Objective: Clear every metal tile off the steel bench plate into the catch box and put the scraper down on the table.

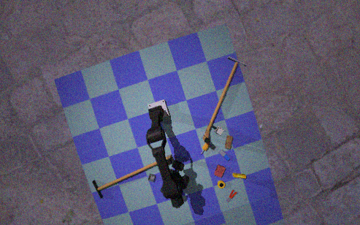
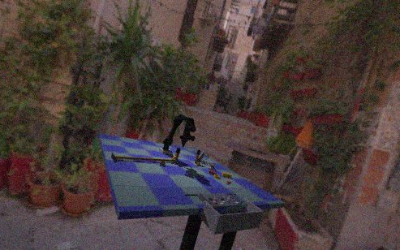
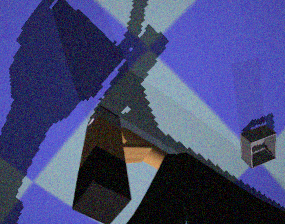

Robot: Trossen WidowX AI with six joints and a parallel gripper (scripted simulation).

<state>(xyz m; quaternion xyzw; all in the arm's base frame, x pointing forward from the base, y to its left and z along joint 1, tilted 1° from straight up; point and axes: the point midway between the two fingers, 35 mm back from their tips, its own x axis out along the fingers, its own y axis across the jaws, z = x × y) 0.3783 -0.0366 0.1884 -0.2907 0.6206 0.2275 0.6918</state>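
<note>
A long wooden-handled tool with a black crosshead (image 1: 133, 174) (image 2: 144, 159), by its look the long scraper, lies on the table. Its dark upright grip (image 2: 178, 153) (image 3: 105, 142) stands at the handle's near end. My gripper (image 3: 176, 163) (image 2: 183, 144) is shut and empty, pointing down close above and beside that grip; the arm partly hides it in the top view. Small metal tiles (image 2: 223, 199) lie in several pieces at the table's far edge, apparently on the steel plate; its outline is unclear. The grey catch box (image 2: 238, 224) hangs at that edge; its floor is hidden.
A second long tool with a thin grey crosshead (image 1: 222, 98) lies to the right. A screwdriver (image 1: 204, 147), brown block (image 1: 228, 142), red block (image 1: 220, 170), yellow piece (image 1: 239, 176), tape roll (image 1: 221, 185) and red pliers (image 1: 232, 194) lie nearby. A grey hollow block (image 1: 152, 177) (image 3: 258, 146) is beside the scraper.
</note>
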